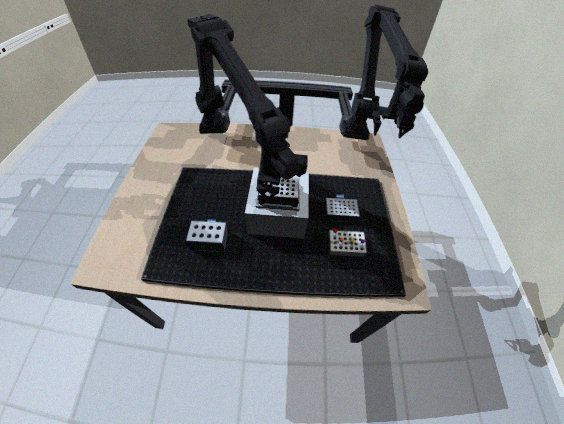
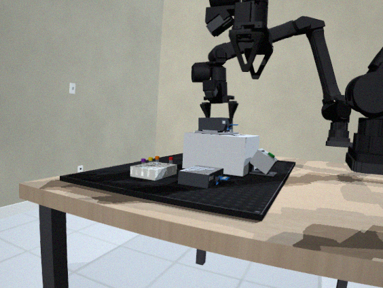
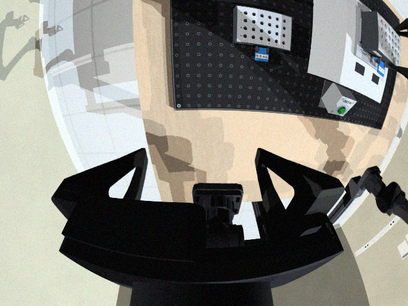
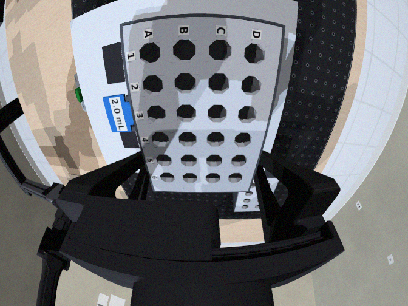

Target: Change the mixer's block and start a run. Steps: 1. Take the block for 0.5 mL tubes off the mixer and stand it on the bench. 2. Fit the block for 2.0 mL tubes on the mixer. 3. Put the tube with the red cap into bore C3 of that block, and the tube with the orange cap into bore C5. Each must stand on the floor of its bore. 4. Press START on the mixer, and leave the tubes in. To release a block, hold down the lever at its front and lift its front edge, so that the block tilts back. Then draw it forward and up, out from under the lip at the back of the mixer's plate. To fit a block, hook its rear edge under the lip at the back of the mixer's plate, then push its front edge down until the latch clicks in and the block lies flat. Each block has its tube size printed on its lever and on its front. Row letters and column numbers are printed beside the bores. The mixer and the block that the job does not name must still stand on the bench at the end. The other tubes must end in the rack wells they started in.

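Note:
The 2.0 mL block (image 1: 287,201) (image 2: 210,124) (image 3: 370,31) (image 4: 201,67) is on top of the mixer (image 1: 277,225) (image 2: 217,153) (image 3: 329,39), its bores empty. I cannot tell whether it is latched. My right gripper (image 2: 219,119) (image 4: 201,153) is shut on it, fingers at its front and rear. Its blue lever (image 4: 115,113) (image 3: 380,68) sticks out. The 0.5 mL block (image 2: 193,178) (image 3: 288,33) stands on the bench board. The red-capped tube (image 1: 335,230) (image 2: 170,158) and orange-capped tube (image 1: 341,239) (image 2: 157,157) stand in the rack (image 2: 142,172). My left gripper (image 1: 389,134) (image 2: 250,74) (image 3: 201,154) is open and empty, high near its base.
A block with several large bores (image 1: 206,239) stands across the mixer from the rack. The control box with the green START button (image 2: 271,155) (image 3: 341,110) (image 4: 79,94) is at the mixer's front. Yellow-capped (image 2: 150,159) and purple-capped (image 2: 143,160) tubes also stand in the rack.

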`<move>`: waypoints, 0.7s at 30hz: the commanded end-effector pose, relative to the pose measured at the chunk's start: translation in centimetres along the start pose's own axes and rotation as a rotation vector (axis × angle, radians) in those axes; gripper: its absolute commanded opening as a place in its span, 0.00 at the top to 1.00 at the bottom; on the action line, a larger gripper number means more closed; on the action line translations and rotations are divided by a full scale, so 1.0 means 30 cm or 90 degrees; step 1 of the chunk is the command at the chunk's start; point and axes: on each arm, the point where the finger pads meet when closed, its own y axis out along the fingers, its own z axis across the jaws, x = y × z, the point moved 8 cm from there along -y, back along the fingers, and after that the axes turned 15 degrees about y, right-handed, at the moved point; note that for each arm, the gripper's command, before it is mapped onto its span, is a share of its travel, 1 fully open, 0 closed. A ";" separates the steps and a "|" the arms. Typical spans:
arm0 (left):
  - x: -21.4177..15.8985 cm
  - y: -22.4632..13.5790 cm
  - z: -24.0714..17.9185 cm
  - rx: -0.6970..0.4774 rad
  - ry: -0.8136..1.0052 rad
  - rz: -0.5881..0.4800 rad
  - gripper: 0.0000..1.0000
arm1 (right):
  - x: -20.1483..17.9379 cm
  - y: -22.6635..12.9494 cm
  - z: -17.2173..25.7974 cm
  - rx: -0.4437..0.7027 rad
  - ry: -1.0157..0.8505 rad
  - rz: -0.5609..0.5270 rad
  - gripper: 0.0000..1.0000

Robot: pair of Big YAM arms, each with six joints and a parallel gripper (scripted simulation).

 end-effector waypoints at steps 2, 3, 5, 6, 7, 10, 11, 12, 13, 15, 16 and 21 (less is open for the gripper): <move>0.026 -0.022 0.000 0.001 0.006 -0.012 0.00 | 0.018 -0.126 -0.102 -0.071 0.021 -0.040 1.00; 0.026 -0.022 0.000 0.001 0.006 -0.012 0.00 | 0.018 -0.126 -0.103 -0.071 0.021 -0.040 1.00; 0.025 -0.022 0.000 0.001 0.006 -0.012 0.00 | 0.017 -0.125 -0.104 -0.070 0.021 -0.039 1.00; 0.025 -0.021 0.000 0.001 0.006 -0.012 0.00 | 0.017 -0.125 -0.105 -0.069 0.021 -0.039 1.00; 0.025 -0.021 0.000 0.001 0.006 -0.012 0.00 | 0.016 -0.124 -0.106 -0.069 0.021 -0.039 1.00; 0.025 -0.021 0.000 0.001 0.006 -0.012 0.00 | 0.016 -0.123 -0.108 -0.067 0.021 -0.039 1.00; 0.025 -0.021 0.000 0.001 0.006 -0.012 0.00 | 0.015 -0.122 -0.109 -0.067 0.021 -0.039 1.00; 0.025 -0.020 0.000 0.001 0.006 -0.011 0.00 | 0.015 -0.122 -0.109 -0.066 0.021 -0.039 1.00; 0.025 -0.020 0.000 0.001 0.006 -0.011 0.00 | 0.015 -0.122 -0.110 -0.066 0.020 -0.039 1.00; 0.025 -0.020 0.000 0.001 0.006 -0.011 0.00 | 0.015 -0.120 -0.110 -0.065 0.020 -0.039 1.00; 0.025 -0.020 0.000 0.001 0.006 -0.011 0.00 | 0.015 -0.120 -0.110 -0.065 0.020 -0.039 1.00; 0.025 -0.019 0.000 0.001 0.006 -0.011 0.00 | 0.016 -0.119 -0.111 -0.063 0.019 -0.039 1.00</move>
